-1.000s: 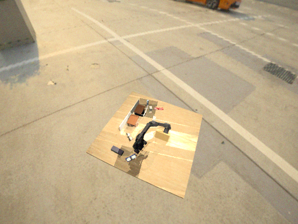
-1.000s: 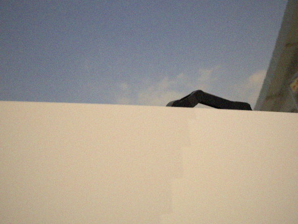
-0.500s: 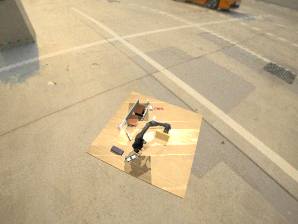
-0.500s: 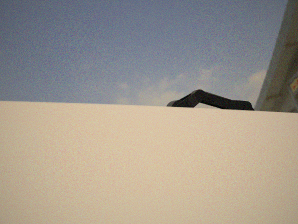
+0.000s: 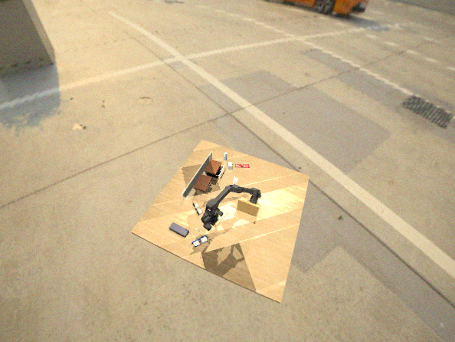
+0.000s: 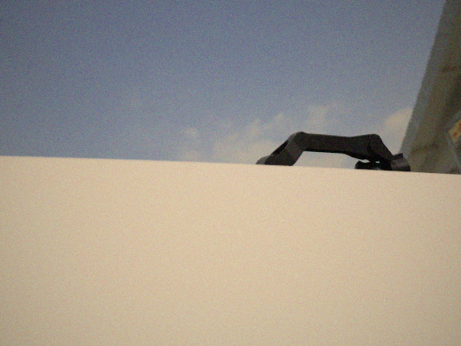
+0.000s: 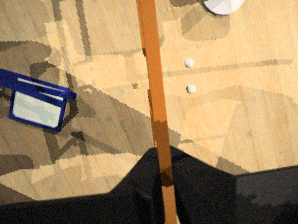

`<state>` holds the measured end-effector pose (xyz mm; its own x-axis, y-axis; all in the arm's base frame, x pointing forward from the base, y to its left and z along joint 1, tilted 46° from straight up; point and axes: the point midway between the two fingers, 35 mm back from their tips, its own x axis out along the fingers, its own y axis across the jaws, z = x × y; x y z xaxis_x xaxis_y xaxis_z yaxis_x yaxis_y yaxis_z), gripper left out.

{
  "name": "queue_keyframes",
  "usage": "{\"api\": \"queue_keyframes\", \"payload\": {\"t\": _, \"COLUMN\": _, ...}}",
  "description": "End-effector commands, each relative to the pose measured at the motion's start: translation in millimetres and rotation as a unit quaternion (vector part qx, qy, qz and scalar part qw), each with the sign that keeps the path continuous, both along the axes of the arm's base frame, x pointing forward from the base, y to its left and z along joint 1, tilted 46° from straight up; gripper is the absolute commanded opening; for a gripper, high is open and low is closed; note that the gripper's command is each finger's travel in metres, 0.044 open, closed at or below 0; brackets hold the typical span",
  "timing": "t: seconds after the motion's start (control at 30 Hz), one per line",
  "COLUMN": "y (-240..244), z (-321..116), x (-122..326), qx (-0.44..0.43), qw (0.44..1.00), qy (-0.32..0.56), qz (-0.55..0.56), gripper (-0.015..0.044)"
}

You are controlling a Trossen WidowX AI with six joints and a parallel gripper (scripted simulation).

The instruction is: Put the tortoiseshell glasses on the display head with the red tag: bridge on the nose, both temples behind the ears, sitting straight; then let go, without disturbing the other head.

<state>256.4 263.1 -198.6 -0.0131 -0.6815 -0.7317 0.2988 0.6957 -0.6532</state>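
This looks like an outdoor parking lot or paved yard. Around the wooden bench [image 5: 268, 276] spreads bare concrete [image 5: 96, 268], crossed by pale painted lines [image 5: 291, 139]. Beyond the bench, at the top edge, stands part of 1 orange vehicle [image 5: 338, 5] with a dark wheel; right of the bench lies 1 dark drain grate [image 5: 428, 111]. The exterior view shows blue sky [image 6: 155, 77] with thin clouds [image 6: 248, 136].

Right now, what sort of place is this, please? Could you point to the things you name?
Probably an outdoor parking area: painted lines on concrete [image 5: 283, 132], a metal drain grate [image 5: 428, 111], and part of an orange vehicle [image 5: 306, 3].
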Motion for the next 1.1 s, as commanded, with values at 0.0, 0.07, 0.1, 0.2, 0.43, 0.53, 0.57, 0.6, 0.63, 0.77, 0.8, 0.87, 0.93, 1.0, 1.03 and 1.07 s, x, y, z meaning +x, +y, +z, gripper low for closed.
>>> {"api": "queue_keyframes", "payload": {"t": 0.0, "y": 2, "z": 5, "x": 1, "qx": 0.002, "qw": 1.0, "qy": 0.004, "qz": -0.001, "gripper": 0.0}}
{"api": "queue_keyframes", "payload": {"t": 0.07, "y": 1, "z": 11, "x": 6, "qx": 0.008, "qw": 1.0, "qy": 0.013, "qz": 0.004, "gripper": 0.0}}
{"api": "queue_keyframes", "payload": {"t": 0.1, "y": 1, "z": 15, "x": 9, "qx": 0.012, "qw": 1.0, "qy": 0.02, "qz": 0.008, "gripper": 0.0}}
{"api": "queue_keyframes", "payload": {"t": 0.2, "y": -2, "z": 30, "x": 21, "qx": 0.027, "qw": 0.998, "qy": 0.043, "qz": 0.022, "gripper": 0.0}}
{"api": "queue_keyframes", "payload": {"t": 0.43, "y": -11, "z": 66, "x": 46, "qx": 0.065, "qw": 0.992, "qy": 0.091, "qz": 0.06, "gripper": 0.0}}
{"api": "queue_keyframes", "payload": {"t": 0.53, "y": -17, "z": 82, "x": 56, "qx": 0.081, "qw": 0.988, "qy": 0.109, "qz": 0.078, "gripper": 0.0}}
{"api": "queue_keyframes", "payload": {"t": 0.57, "y": -19, "z": 87, "x": 60, "qx": 0.087, "qw": 0.986, "qy": 0.115, "qz": 0.085, "gripper": 0.0}}
{"api": "queue_keyframes", "payload": {"t": 0.6, "y": -21, "z": 93, "x": 63, "qx": 0.092, "qw": 0.984, "qy": 0.12, "qz": 0.091, "gripper": 0.0}}
{"api": "queue_keyframes", "payload": {"t": 0.63, "y": -23, "z": 98, "x": 66, "qx": 0.097, "qw": 0.982, "qy": 0.126, "qz": 0.097, "gripper": 0.0}}
{"api": "queue_keyframes", "payload": {"t": 0.77, "y": -33, "z": 119, "x": 78, "qx": 0.119, "qw": 0.974, "qy": 0.146, "qz": 0.124, "gripper": 0.0}}
{"api": "queue_keyframes", "payload": {"t": 0.8, "y": -36, "z": 124, "x": 81, "qx": 0.124, "qw": 0.972, "qy": 0.15, "qz": 0.13, "gripper": 0.0}}
{"api": "queue_keyframes", "payload": {"t": 0.87, "y": -41, "z": 134, "x": 86, "qx": 0.134, "qw": 0.967, "qy": 0.159, "qz": 0.144, "gripper": 0.0}}
{"api": "queue_keyframes", "payload": {"t": 0.93, "y": -47, "z": 145, "x": 91, "qx": 0.144, "qw": 0.962, "qy": 0.167, "qz": 0.159, "gripper": 0.0}}
{"api": "queue_keyframes", "payload": {"t": 1.0, "y": -54, "z": 155, "x": 95, "qx": 0.154, "qw": 0.957, "qy": 0.174, "qz": 0.173, "gripper": 0.0}}
{"api": "queue_keyframes", "payload": {"t": 1.03, "y": -57, "z": 160, "x": 98, "qx": 0.158, "qw": 0.954, "qy": 0.178, "qz": 0.181, "gripper": 0.0}}
{"api": "queue_keyframes", "payload": {"t": 1.07, "y": -60, "z": 165, "x": 100, "qx": 0.163, "qw": 0.951, "qy": 0.181, "qz": 0.188, "gripper": 0.0}}
